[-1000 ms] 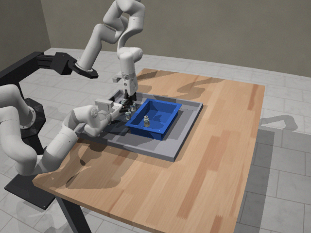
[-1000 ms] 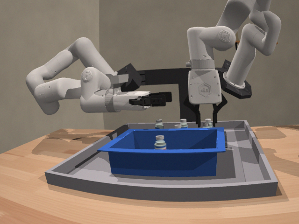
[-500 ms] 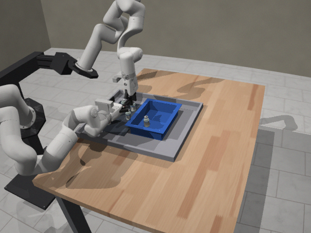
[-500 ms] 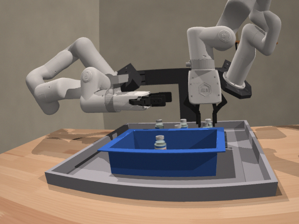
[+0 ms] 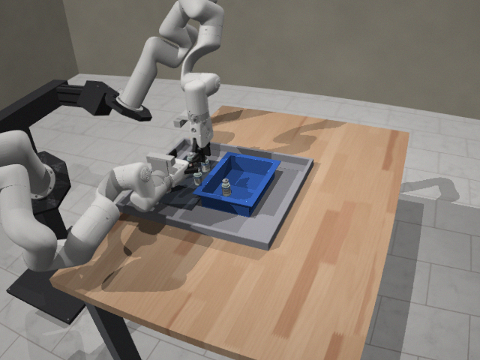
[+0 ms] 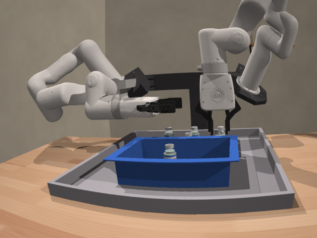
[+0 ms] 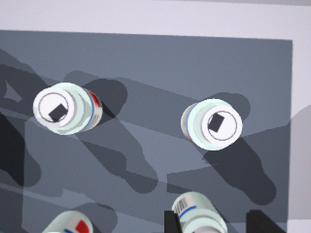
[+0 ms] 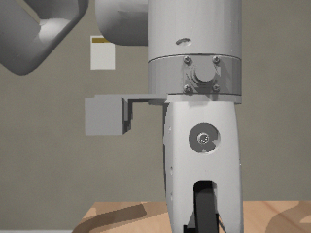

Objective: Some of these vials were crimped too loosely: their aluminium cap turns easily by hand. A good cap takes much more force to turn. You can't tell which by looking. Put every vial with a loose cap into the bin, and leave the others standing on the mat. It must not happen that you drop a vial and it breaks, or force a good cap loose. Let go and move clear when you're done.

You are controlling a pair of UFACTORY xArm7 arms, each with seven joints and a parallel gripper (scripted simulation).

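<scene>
Left gripper (image 5: 202, 154) (image 6: 219, 131) (image 7: 211, 224) (image 8: 206, 209) is part-open, gripping nothing; our vial (image 5: 205, 166) (image 6: 217, 134) (image 7: 196, 214) stands upright between its fingers, toward the counter's (image 5: 329, 271) (image 6: 153, 225) (image 8: 272, 218) robot-side edge. Right gripper (image 5: 192, 166) (image 6: 172, 104), wide, sits farther off.
</scene>
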